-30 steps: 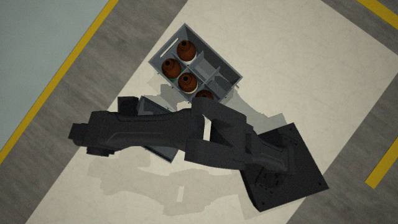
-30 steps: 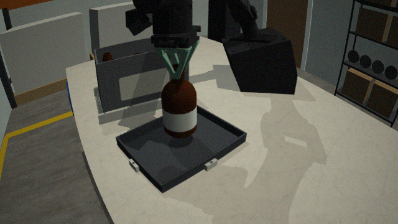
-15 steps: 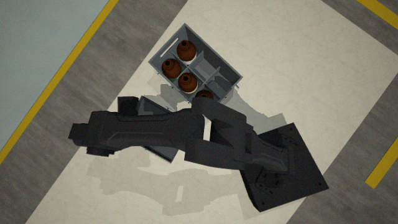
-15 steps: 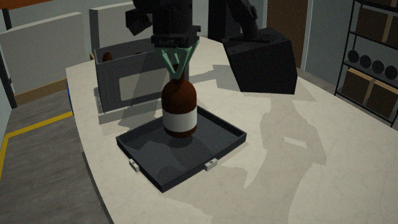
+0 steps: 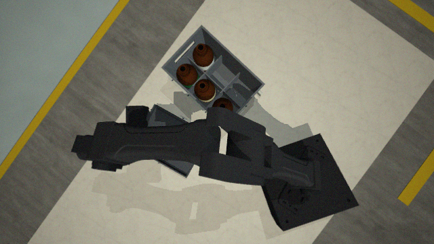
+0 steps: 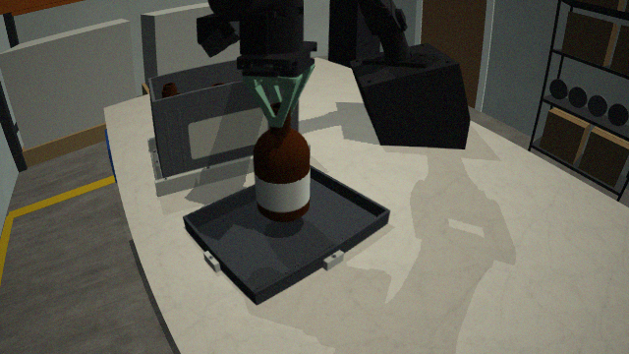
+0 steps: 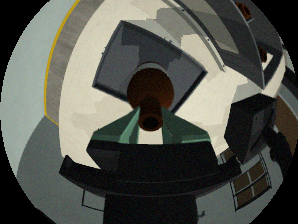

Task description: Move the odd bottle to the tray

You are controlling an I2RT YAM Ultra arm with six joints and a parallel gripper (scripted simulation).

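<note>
My gripper [image 6: 281,119] [image 7: 150,110] is shut on the neck of a brown bottle [image 6: 281,157] [image 7: 150,89] with a white label. The bottle hangs upright over the middle of the grey tray [image 6: 344,208] [image 7: 111,65]. Its base looks slightly above the tray floor, with a dark shadow under it; the exact gap is hard to tell. In the top view the arm hides this bottle and much of the tray [image 5: 183,169]. The grey crate [image 5: 239,66] [image 6: 172,143] holds four brown bottles, all standing; the one nearest the arm [image 5: 222,104] is partly hidden.
The crate stands close beside the tray, its high wall near the arm. Two crate compartments are empty. The black robot base [image 5: 333,190] [image 6: 418,103] stands on the table beyond the tray. The arm reaches over the tray.
</note>
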